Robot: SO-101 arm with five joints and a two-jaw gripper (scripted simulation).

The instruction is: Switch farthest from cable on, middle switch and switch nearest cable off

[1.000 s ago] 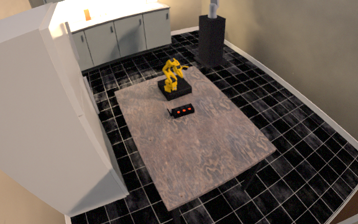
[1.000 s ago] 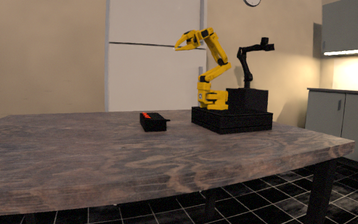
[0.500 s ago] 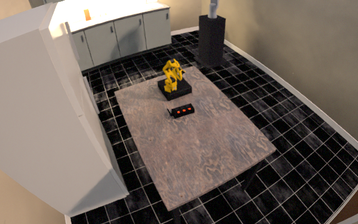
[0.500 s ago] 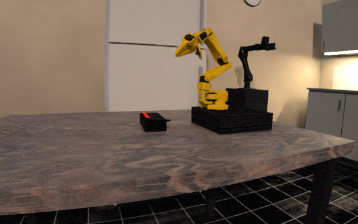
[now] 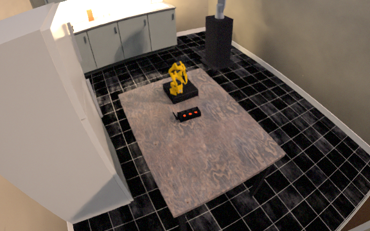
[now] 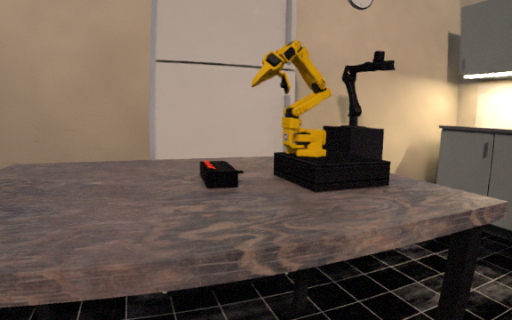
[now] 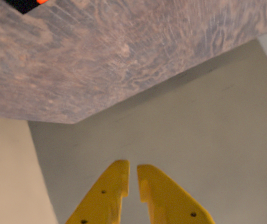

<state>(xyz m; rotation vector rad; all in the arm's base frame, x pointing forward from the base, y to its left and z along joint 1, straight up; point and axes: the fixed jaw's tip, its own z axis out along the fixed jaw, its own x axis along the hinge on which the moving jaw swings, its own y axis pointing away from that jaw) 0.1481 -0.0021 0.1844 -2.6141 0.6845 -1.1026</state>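
Black glossy tiles [image 5: 300,179] covered the floor beneath the wood-grained surface [image 5: 204,151]. Beige walls [image 6: 60,76] stood behind a tall white fridge [image 6: 220,89], and grey cabinets [image 5: 130,35] ran under warm light.
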